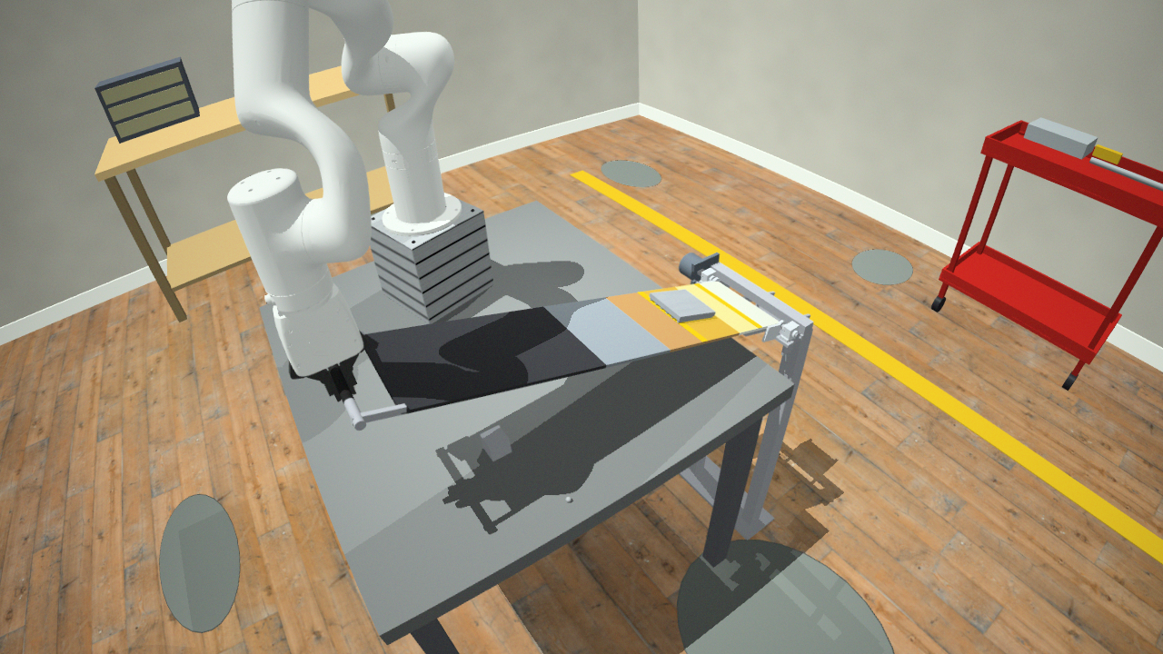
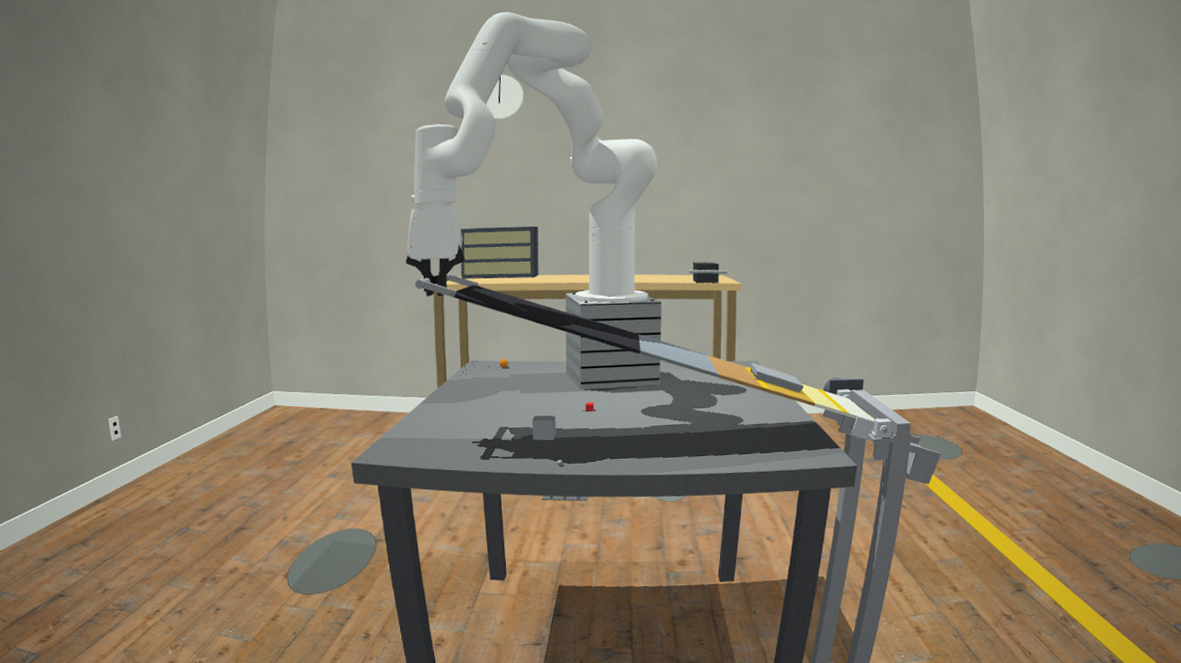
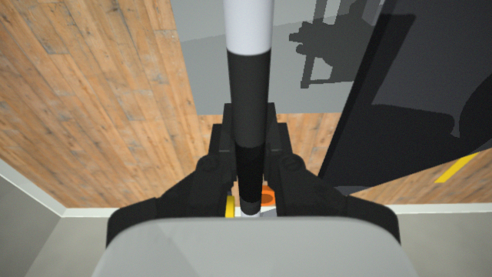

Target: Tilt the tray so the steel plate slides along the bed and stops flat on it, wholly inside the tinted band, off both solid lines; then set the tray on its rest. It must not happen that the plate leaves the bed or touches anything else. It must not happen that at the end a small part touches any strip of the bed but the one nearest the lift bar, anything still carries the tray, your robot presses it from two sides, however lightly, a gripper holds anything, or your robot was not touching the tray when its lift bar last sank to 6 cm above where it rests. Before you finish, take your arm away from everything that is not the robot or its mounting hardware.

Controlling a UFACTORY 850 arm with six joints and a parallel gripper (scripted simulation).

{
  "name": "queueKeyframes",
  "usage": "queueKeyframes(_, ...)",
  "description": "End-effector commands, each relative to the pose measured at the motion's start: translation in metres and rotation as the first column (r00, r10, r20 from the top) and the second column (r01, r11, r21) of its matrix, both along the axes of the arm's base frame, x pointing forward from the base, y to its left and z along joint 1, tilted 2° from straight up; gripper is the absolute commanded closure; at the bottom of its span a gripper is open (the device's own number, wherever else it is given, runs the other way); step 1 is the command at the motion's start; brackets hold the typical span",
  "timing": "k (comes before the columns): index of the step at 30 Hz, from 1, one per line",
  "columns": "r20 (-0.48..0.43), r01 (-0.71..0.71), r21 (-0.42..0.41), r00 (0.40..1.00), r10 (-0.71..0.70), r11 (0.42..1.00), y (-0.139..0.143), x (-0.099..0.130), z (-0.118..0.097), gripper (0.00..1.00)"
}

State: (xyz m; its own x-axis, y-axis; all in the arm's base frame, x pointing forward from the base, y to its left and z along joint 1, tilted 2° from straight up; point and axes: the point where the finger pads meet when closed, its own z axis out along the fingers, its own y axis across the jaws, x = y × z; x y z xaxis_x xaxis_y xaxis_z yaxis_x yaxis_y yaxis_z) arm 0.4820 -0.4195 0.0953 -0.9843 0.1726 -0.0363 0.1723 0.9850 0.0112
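The long tray (image 1: 520,341) is tilted, its handle end raised high and its far end on a hinged stand (image 1: 784,327). My gripper (image 1: 337,381) is shut on the tray's handle bar (image 3: 249,115), also seen in the side view (image 2: 436,278). The grey steel plate (image 1: 681,304) lies flat on the bed near the low end, across the orange band (image 1: 651,317) and its yellow line, next to the pale yellow strip (image 1: 731,304). It also shows in the side view (image 2: 775,375).
The arm's stacked base block (image 1: 431,260) stands on the table behind the tray. A small grey rest block (image 2: 543,427), a red cube (image 2: 589,406) and an orange bit (image 2: 503,362) sit on the table. A wooden shelf (image 1: 163,154) and a red cart (image 1: 1057,243) stand aside.
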Motion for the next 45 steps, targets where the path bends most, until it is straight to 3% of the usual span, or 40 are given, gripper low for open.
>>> queueKeyframes(1, 0.002, 0.000, -0.002, 1.000, 0.000, 1.000, 0.003, 0.001, 0.014, 1.00)
queueKeyframes(3, 0.002, 0.000, -0.002, 1.000, 0.000, 1.000, -0.008, 0.000, -0.023, 1.00)
queueKeyframes(5, 0.002, 0.000, -0.002, 1.000, 0.000, 1.000, -0.012, 0.000, -0.041, 1.00)
queueKeyframes(11, 0.002, 0.000, -0.002, 1.000, 0.000, 1.000, -0.011, 0.000, -0.036, 1.00)
queueKeyframes(14, 0.002, 0.000, -0.002, 1.000, 0.000, 1.000, 0.003, 0.001, 0.014, 1.00)
queueKeyframes(16, 0.002, 0.000, -0.002, 1.000, 0.000, 1.000, 0.009, 0.001, 0.032, 1.00)
queueKeyframes(17, 0.002, 0.000, -0.002, 1.000, 0.000, 1.000, 0.008, 0.001, 0.027, 1.00)
queueKeyframes(20, 0.002, 0.000, -0.002, 1.000, 0.000, 1.000, -0.008, 0.000, -0.023, 1.00)
queueKeyframes(22, 0.002, 0.000, -0.002, 1.000, 0.000, 1.000, -0.012, 0.000, -0.041, 1.00)
queueKeyframes(44, 0.002, 0.000, -0.002, 1.000, 0.000, 1.000, -0.011, 0.000, -0.036, 1.00)
queueKeyframes(45, 0.002, 0.000, -0.002, 1.000, 0.000, 1.000, -0.008, 0.000, -0.025, 1.00)
